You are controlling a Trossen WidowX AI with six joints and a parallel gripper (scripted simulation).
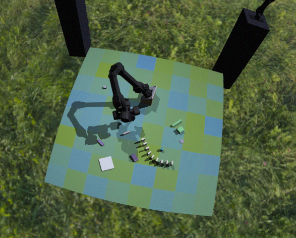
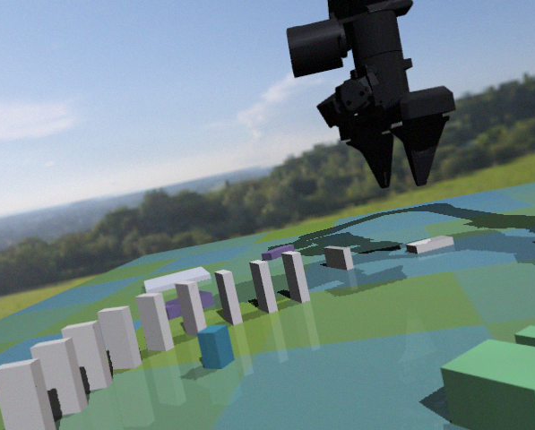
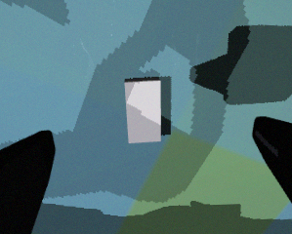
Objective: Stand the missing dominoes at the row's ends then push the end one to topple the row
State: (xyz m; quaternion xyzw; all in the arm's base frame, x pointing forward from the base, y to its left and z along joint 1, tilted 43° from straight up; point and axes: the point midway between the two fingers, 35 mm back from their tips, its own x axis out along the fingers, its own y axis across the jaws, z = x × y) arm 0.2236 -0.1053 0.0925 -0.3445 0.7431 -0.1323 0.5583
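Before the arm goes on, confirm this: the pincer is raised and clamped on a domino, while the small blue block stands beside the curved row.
Not clamped: the pincer is raised but open and empty, as the exterior view shows. The small blue block does stand beside the curved row.

No text, label, brand name, number or sign can be read in the top, exterior or wrist view
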